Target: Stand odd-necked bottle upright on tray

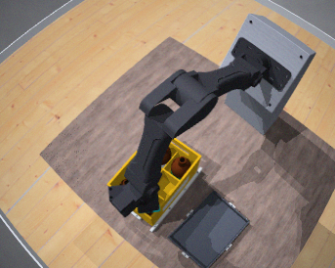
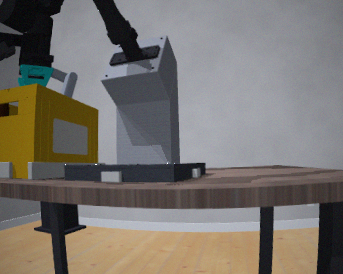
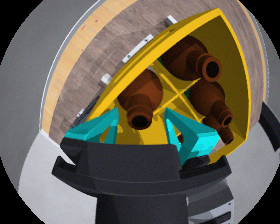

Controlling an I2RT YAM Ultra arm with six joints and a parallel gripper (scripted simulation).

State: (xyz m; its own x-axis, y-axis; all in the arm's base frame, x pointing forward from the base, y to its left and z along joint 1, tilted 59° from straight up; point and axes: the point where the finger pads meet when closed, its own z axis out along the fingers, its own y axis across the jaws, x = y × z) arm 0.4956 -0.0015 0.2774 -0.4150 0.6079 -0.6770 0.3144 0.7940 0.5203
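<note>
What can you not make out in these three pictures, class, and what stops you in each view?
- Top view: most of the bottles in the crate are covered by the arm; only one bottle shows well.
- Exterior view: the bottles are hidden behind the crate's wall, and the left edge cuts the crate off.
- Wrist view: neck thicknesses are too blurred to compare; the hand hides the crate's nearer cells.
- Exterior view: the tray floor is out of sight, seen edge-on.
</note>
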